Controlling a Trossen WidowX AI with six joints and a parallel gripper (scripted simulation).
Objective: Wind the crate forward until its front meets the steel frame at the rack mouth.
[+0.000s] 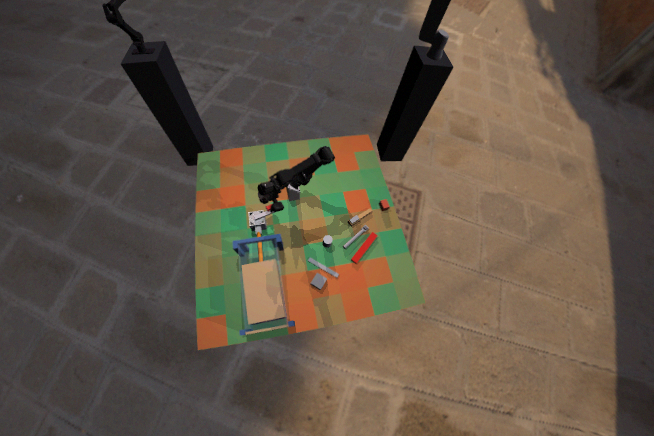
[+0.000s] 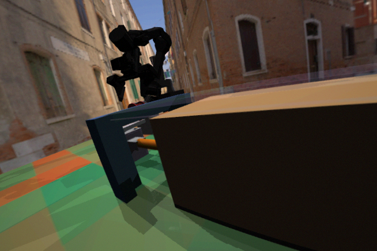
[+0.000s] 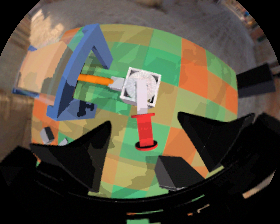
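The tan crate (image 1: pixel 264 295) (image 2: pixel 268 162) (image 3: pixel 41 65) sits flat in the clear-panelled cubby, with a gap between its front and the blue frame (image 1: pixel 272 236) (image 2: pixel 112 147) (image 3: pixel 66 91). An orange strap (image 1: pixel 259 249) (image 2: pixel 147 143) (image 3: pixel 94 79) runs from it through the frame to the winch (image 1: pixel 256 221) (image 3: pixel 132 90). The winch handle lies across the winch top, its white arm ending in a red grip (image 1: pixel 268 207) (image 2: pixel 135 104) (image 3: pixel 146 131). My gripper (image 1: pixel 275 207) (image 3: pixel 145 119) is open and empty, above and near the grip, which shows between the fingers in the wrist view.
Right of the cubby lie a white cylinder (image 1: pixel 327 240), a grey bar (image 1: pixel 323 267), a grey block (image 1: pixel 318 280), a silver tool (image 1: pixel 355 237), a red bar (image 1: pixel 364 247), a wooden-handled tool (image 1: pixel 360 217) and a red cube (image 1: pixel 384 204). A dark block (image 1: pixel 293 194) (image 3: pixel 178 172) stands near the arm.
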